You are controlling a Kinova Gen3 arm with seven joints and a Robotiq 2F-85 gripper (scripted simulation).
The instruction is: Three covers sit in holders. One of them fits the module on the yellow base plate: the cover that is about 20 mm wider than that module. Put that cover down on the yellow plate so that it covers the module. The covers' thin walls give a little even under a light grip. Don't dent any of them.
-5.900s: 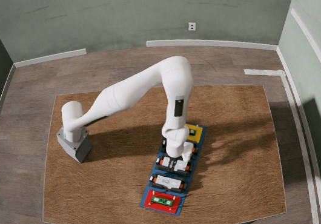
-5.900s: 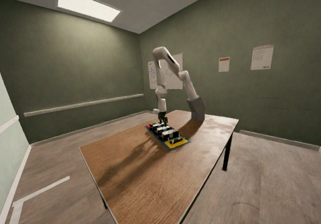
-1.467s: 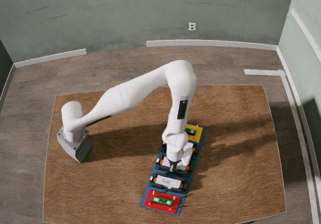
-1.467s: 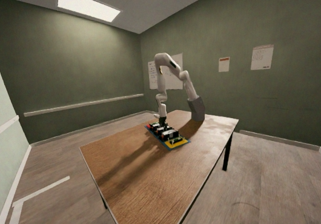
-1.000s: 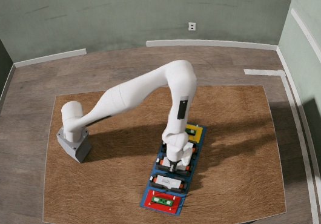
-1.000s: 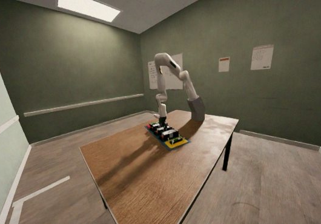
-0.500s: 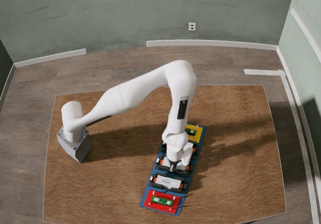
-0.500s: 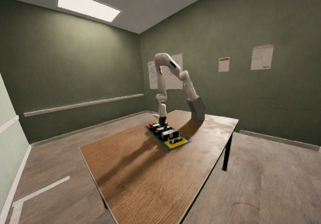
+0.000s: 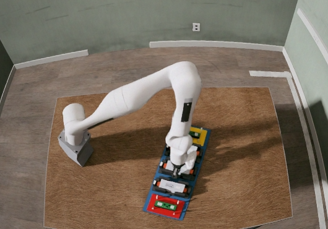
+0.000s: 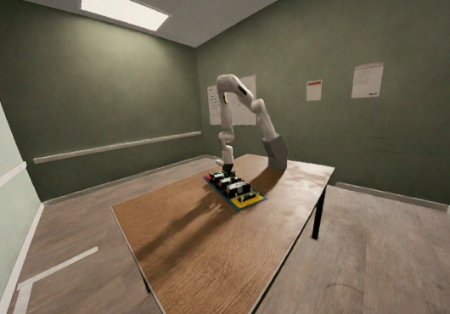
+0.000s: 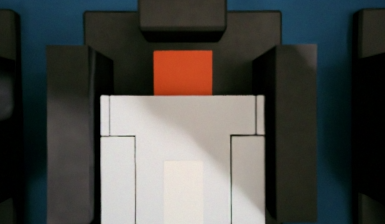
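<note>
My pincer (image 9: 176, 176) (image 10: 228, 175) is open over the middle cover (image 9: 170, 166) (image 11: 183, 150), which sits in its holder (image 9: 163, 172) (image 11: 297, 130). Probably still choosing; next, compare its width with the yellow plate's (image 9: 202, 138) (image 10: 250, 203) module (image 9: 195, 134) (image 10: 246, 197).

Flat rectangular board (image 9: 153, 198) (image 10: 233, 204): blue. Square base plates: one yellow (image 9: 204, 133) (image 10: 242, 204), one red (image 9: 150, 207). Box-shaped middle cover (image 11: 183, 120): pale grey, thin dark lines, cream rectangle. Blocky holder walls (image 11: 297, 130): charcoal. Small square block (image 11: 183, 72): orange. Tabletop (image 9: 244, 111) (image 10: 211, 246): brown, streaked grain.
</note>
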